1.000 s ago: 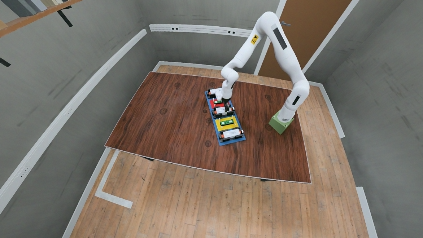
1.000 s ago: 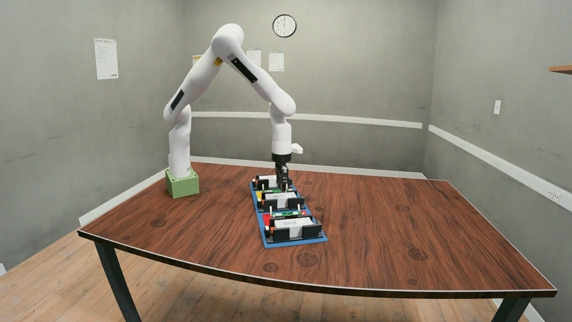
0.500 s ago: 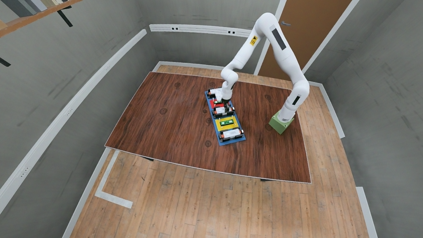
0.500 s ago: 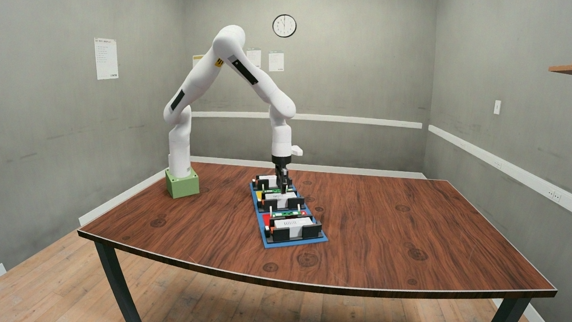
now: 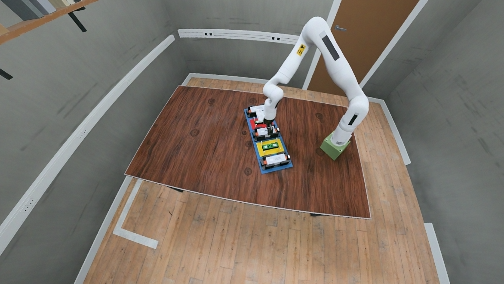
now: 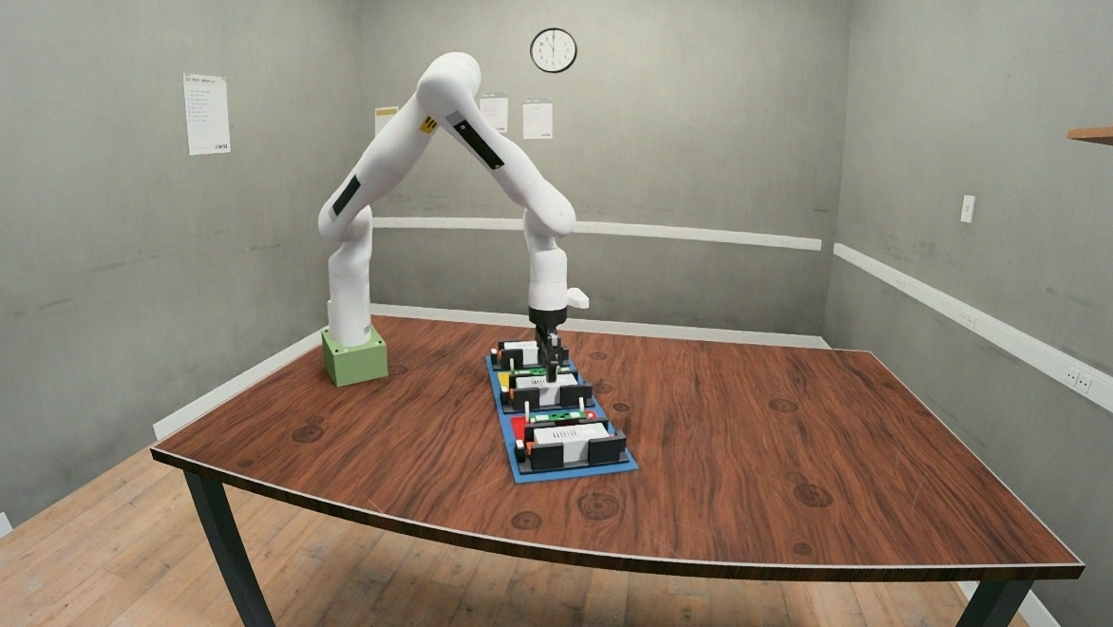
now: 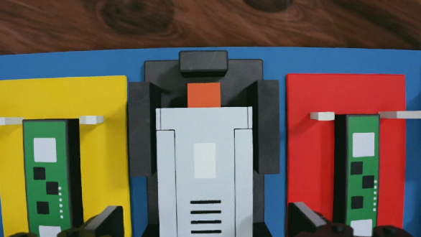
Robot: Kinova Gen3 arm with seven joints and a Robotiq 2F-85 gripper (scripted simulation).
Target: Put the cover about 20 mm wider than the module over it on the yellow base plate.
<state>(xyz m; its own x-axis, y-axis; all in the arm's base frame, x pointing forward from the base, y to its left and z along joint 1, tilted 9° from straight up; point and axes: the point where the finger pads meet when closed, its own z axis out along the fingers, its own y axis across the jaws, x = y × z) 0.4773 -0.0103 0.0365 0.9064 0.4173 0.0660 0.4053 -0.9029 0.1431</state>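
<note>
Jaws spread wide, our gripper (image 5: pixel 270 129) (image 6: pixel 551 375) (image 7: pixel 205 222) points down over the middle cover (image 5: pixel 262 131) (image 6: pixel 537 385) (image 7: pixel 205 161) and has hold of nothing. In the wrist view, we see a gap between that cover and each fingertip. We cannot tell how high the fingertips are against its walls.

Below our jaws, the middle cover sits in its black holder (image 5: pixel 260 137) (image 6: pixel 575 395) (image 7: pixel 269 126), an orange block (image 7: pixel 203 95) at its end. Beyond the left fingertip in the wrist view lies the yellow plate (image 5: pixel 261 152) (image 6: pixel 503 381) (image 7: pixel 108 97), with its green module (image 5: pixel 270 146) (image 6: pixel 536 371) (image 7: pixel 47 161) uncovered. Beyond the right fingertip is the red plate (image 5: pixel 253 125) (image 6: pixel 517 427) (image 7: pixel 309 93), whose module (image 6: pixel 556 416) (image 7: pixel 363 165) looks narrower and is uncovered too.

Farther from our jaws, past the yellow plate, an end cover (image 5: pixel 275 159) (image 6: pixel 519 351) rests in its holder. Past the red plate, on the opposite side of our jaws, the other end cover (image 5: pixel 254 109) (image 6: pixel 568 437) rests in its own. We cannot tell by eye which of the three covers fits the yellow plate's module. Under it all, below our jaws, a blue board (image 5: pixel 266 171) (image 6: pixel 514 471) (image 7: pixel 136 54) lies flat on the table (image 5: pixel 211 158) (image 6: pixel 701 466) (image 7: pixel 215 25).
</note>
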